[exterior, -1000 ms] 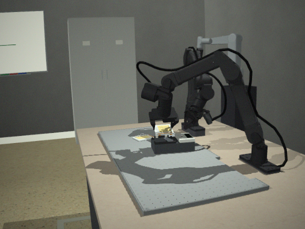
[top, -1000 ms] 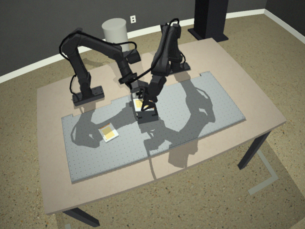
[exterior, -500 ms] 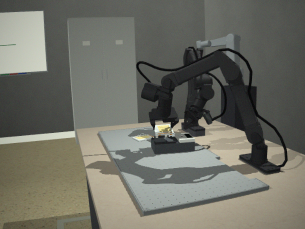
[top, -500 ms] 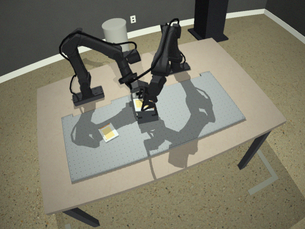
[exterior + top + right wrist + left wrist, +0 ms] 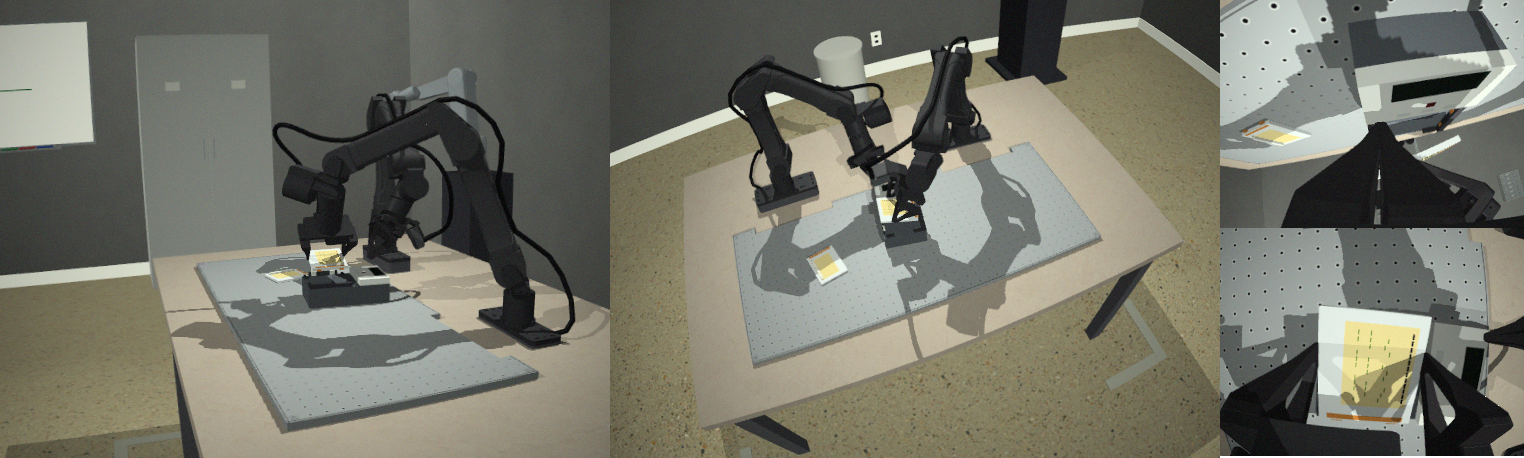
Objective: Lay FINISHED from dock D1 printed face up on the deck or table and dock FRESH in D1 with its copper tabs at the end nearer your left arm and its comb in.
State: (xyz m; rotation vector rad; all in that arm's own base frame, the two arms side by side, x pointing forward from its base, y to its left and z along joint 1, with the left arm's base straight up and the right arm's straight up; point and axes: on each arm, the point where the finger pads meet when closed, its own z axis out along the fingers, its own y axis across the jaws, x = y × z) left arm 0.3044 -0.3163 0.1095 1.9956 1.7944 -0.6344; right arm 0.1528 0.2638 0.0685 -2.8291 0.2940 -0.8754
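- The pale tan table top (image 5: 1130, 230) (image 5: 550, 420) carried the broad grey perforated deck (image 5: 785, 320) (image 5: 350, 390) (image 5: 1265, 278) (image 5: 1250, 70).
- The dark grey, box-shaped dock D1 (image 5: 906, 237) (image 5: 345, 296) (image 5: 1420, 42) stood on the deck; its pale end section had a black rectangular display (image 5: 375, 271) (image 5: 1473, 365) (image 5: 1440, 86).
- The left gripper (image 5: 908, 210) (image 5: 326, 256) (image 5: 1371, 353), black and angular, was clamped on a cassette across its width, one finger at each side.
- The right gripper (image 5: 890, 189) (image 5: 1485, 338) (image 5: 1380, 129), also black, had its fingers together with nothing between them, near the dock's pale end.
- That held cassette (image 5: 886, 207) (image 5: 327, 257) (image 5: 1332, 328) (image 5: 1440, 147), a flat white rectangle with a yellow gel panel, was over the bay, tilted, its copper-orange strip at the lower edge. Columns of short green dashes and one black dashed line crossed the yellow. Whether the strip touched the slots could not be told.
- A second white cassette (image 5: 826, 265) (image 5: 282, 275) (image 5: 1275, 135), yellow-panelled with an orange strip, lay face up on the deck, well apart from the dock.

Past second: hardly anything shifts. Cassette (image 5: 886, 206) (image 5: 326, 258) (image 5: 1380, 363) (image 5: 1440, 148) in the left pincer (image 5: 908, 212) (image 5: 327, 255) (image 5: 1371, 353) (image 5: 1401, 165) seems to alter its tilt very slightly; direction too small to tell. Any other movement is too slight for me to make out.
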